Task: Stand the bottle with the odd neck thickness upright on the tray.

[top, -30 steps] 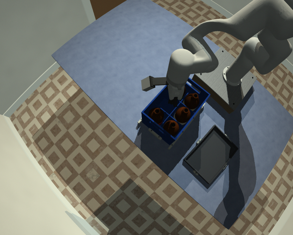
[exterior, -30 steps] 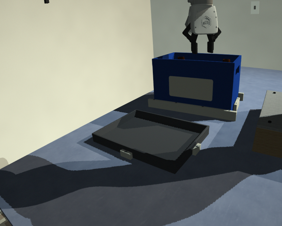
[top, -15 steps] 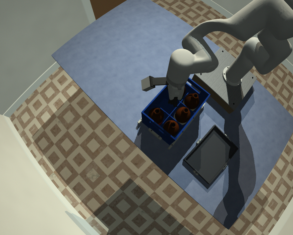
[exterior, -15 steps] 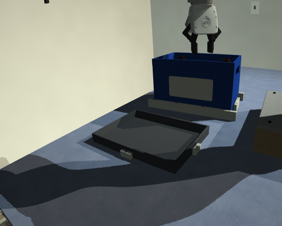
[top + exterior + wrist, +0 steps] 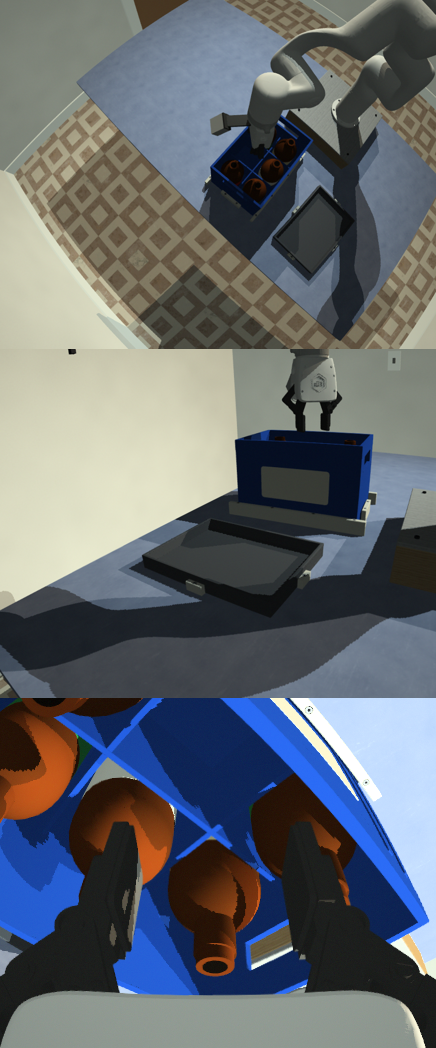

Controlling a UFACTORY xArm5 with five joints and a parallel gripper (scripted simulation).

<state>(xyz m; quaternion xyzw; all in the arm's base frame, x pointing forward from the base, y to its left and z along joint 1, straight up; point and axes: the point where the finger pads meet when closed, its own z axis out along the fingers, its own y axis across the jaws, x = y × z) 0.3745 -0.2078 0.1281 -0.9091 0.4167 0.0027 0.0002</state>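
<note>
5 bottles in the crate (image 5: 251,468), your gripper (image 5: 312,424) just above its rim.

In your wrist view, 1 bottle (image 5: 214,904) sits at centre frame between the open, empty fingers, its mouth toward the camera. You cannot tell which neck differs. The tray (image 5: 232,592) lies lower centre in the exterior view, near the crate.

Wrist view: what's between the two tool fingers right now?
A brown bottle in the blue crate sits centred in the gap between the fingers, mouth up. The tool is open, touching nothing; the exterior view shows its fingertips just above the crate rim.
</note>
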